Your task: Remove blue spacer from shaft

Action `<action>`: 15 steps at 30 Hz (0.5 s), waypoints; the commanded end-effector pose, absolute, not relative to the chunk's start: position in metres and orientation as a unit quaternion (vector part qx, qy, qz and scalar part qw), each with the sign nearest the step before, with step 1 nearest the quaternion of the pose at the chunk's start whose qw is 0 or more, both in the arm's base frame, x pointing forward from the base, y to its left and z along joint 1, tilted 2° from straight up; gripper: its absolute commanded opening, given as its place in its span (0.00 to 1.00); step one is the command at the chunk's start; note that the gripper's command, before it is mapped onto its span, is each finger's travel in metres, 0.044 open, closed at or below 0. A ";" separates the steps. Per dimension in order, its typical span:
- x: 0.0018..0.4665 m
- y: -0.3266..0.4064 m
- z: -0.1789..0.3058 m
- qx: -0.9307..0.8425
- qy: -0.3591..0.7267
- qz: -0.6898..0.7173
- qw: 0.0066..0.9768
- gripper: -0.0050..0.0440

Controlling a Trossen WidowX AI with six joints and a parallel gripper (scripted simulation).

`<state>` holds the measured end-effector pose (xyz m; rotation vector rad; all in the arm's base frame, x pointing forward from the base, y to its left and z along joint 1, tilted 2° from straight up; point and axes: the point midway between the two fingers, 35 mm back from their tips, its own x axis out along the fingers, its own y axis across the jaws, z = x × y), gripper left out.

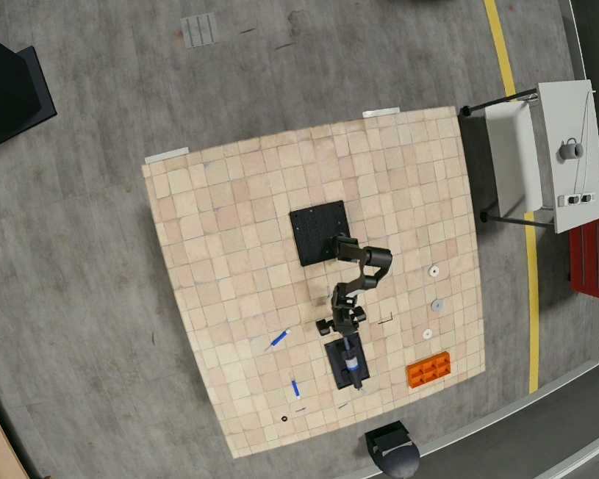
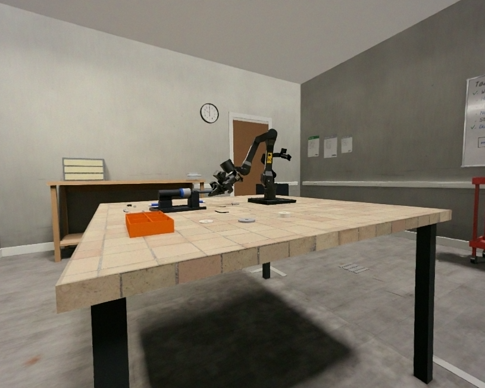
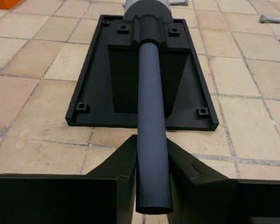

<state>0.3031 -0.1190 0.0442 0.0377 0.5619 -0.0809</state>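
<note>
In the wrist view my gripper (image 3: 147, 141) is shut on the near end of the dark grey shaft (image 3: 150, 99). The shaft runs away from me through the small black block (image 3: 148, 69) on the black base plate (image 3: 142, 72). A grey spacer (image 3: 146, 5) shows just beyond that block; the rest of the stack is hidden there. From above, the gripper (image 1: 345, 335) stands at the near end of the fixture, with a blue spacer (image 1: 353, 368) on the shaft. In the side view the shaft with the blue spacer (image 2: 183, 192) lies level above the base, gripper (image 2: 214, 190) at its right end.
An orange tray (image 1: 428, 369) stands to the right of the fixture. Three loose washers (image 1: 436, 305) lie farther right. Two blue pens (image 1: 278, 339) and small bits lie left of the fixture. The arm's base plate (image 1: 319, 231) sits at the table's middle.
</note>
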 end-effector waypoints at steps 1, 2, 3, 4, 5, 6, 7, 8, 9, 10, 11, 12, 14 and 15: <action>0.305 -0.120 0.054 0.010 0.263 -0.038 0.964 0.00; 0.305 -0.120 0.054 0.010 0.263 -0.038 0.964 0.00; 0.305 -0.120 0.054 0.010 0.263 -0.038 0.964 0.00; 0.305 -0.120 0.054 0.010 0.263 -0.038 0.964 0.00; 0.305 -0.120 0.054 0.010 0.263 -0.038 0.964 0.00; 0.305 -0.120 0.054 0.010 0.263 -0.038 0.964 0.00; 0.305 -0.120 0.054 0.010 0.263 -0.038 0.964 0.00; 0.305 -0.120 0.054 0.010 0.263 -0.038 0.964 0.00; 0.305 -0.120 0.054 0.010 0.262 -0.038 0.964 0.00; 0.305 -0.120 0.054 0.010 0.263 -0.038 0.964 0.00; 0.305 -0.120 0.054 0.010 0.263 -0.038 0.964 0.00; 0.304 -0.120 0.054 0.010 0.263 -0.038 0.964 0.00; 0.304 -0.120 0.054 0.010 0.263 -0.038 0.964 0.00; 0.304 -0.120 0.054 0.010 0.263 -0.038 0.964 0.00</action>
